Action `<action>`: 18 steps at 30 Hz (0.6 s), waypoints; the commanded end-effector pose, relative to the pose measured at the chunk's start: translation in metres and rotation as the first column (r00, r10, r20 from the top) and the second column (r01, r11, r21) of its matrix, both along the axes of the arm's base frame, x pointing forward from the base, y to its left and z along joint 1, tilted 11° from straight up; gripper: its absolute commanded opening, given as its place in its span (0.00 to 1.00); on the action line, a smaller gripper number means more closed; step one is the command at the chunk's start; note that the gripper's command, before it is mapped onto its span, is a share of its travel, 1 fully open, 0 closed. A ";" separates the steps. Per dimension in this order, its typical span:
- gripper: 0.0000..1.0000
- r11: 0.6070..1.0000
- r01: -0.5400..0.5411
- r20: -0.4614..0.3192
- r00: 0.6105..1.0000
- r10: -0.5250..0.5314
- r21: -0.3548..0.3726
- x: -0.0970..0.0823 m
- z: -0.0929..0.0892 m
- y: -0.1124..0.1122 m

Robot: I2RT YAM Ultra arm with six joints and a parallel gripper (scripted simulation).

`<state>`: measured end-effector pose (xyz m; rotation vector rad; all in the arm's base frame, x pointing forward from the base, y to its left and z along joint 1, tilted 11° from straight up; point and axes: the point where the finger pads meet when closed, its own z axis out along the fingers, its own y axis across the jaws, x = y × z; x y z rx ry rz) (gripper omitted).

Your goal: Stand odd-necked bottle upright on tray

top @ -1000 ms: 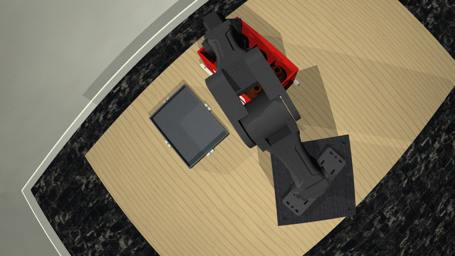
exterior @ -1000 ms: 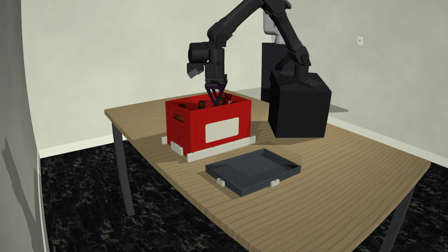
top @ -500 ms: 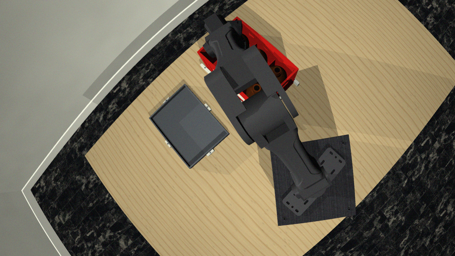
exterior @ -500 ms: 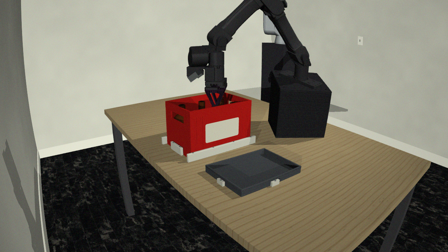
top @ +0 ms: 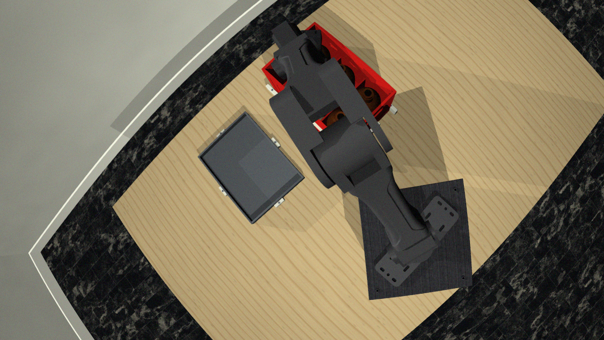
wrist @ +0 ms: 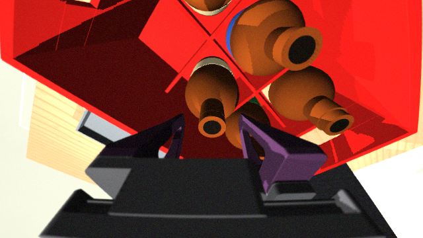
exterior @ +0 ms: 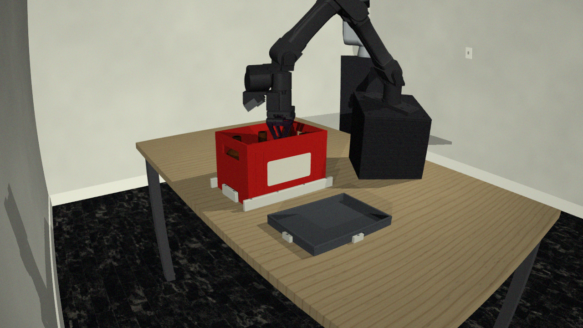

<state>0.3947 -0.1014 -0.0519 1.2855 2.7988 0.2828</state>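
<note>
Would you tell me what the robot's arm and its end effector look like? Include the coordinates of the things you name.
The matte dark-grey, nearly black arm (top: 371, 194) (exterior: 311, 30) has chunky rounded joints and flat-sided links; no cables or lettering show. The black-bodied end effector (exterior: 281, 136) (wrist: 211, 118) carries two dark purple, tapering fingers with triangular openings.

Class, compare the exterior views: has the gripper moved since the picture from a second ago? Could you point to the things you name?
Yes. The gripper (exterior: 280, 136) (wrist: 211, 118) has come down: its fingertips were near the crate's (exterior: 287, 169) rim and now reach lower, behind the near wall.
</note>
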 end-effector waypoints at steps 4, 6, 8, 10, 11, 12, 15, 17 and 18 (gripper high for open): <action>0.61 1.000 0.001 0.017 1.000 -0.001 -0.017 0.004 -0.001 0.000; 0.61 1.000 0.001 0.019 1.000 0.000 -0.018 0.007 -0.003 -0.001; 0.61 1.000 0.004 0.008 1.000 -0.003 -0.015 0.004 -0.008 -0.001; 0.61 1.000 0.004 0.020 1.000 -0.004 -0.019 0.006 -0.003 -0.002; 0.61 1.000 0.004 0.027 1.000 -0.003 -0.021 0.007 0.000 -0.002; 0.61 1.000 0.004 0.027 1.000 -0.003 -0.021 0.007 0.000 -0.002; 0.61 1.000 0.003 0.019 1.000 -0.003 -0.018 0.005 0.000 -0.001; 0.61 1.000 0.003 0.019 1.000 -0.003 -0.018 0.005 -0.001 -0.001; 0.61 1.000 0.003 0.019 1.000 -0.003 -0.018 0.005 -0.001 -0.001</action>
